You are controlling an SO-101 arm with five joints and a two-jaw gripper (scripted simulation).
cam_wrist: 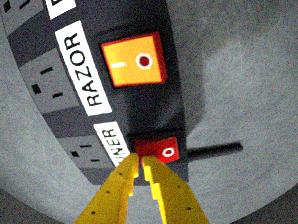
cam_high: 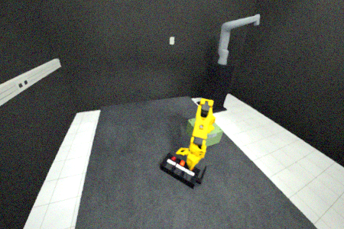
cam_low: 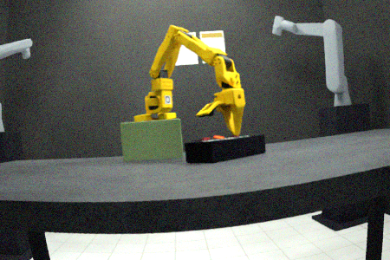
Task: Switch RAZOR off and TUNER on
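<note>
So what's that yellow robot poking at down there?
The yellow arm is bent down over a black power strip lying on the dark table. Its gripper is shut with nothing between the fingers, and the tip is on the small red switch beside the partly hidden label ending in "ER". The switch next to the RAZOR label glows bright orange, so it looks lit.

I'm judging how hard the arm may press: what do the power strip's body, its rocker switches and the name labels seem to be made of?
Power strip body: looks like matte black plastic, no shine. RAZOR switch: glossy translucent orange plastic, seemingly lit. Switch at the shut gripper: darker red plastic. RAZOR label: flat white sticker with black print, probably paper or vinyl.
</note>
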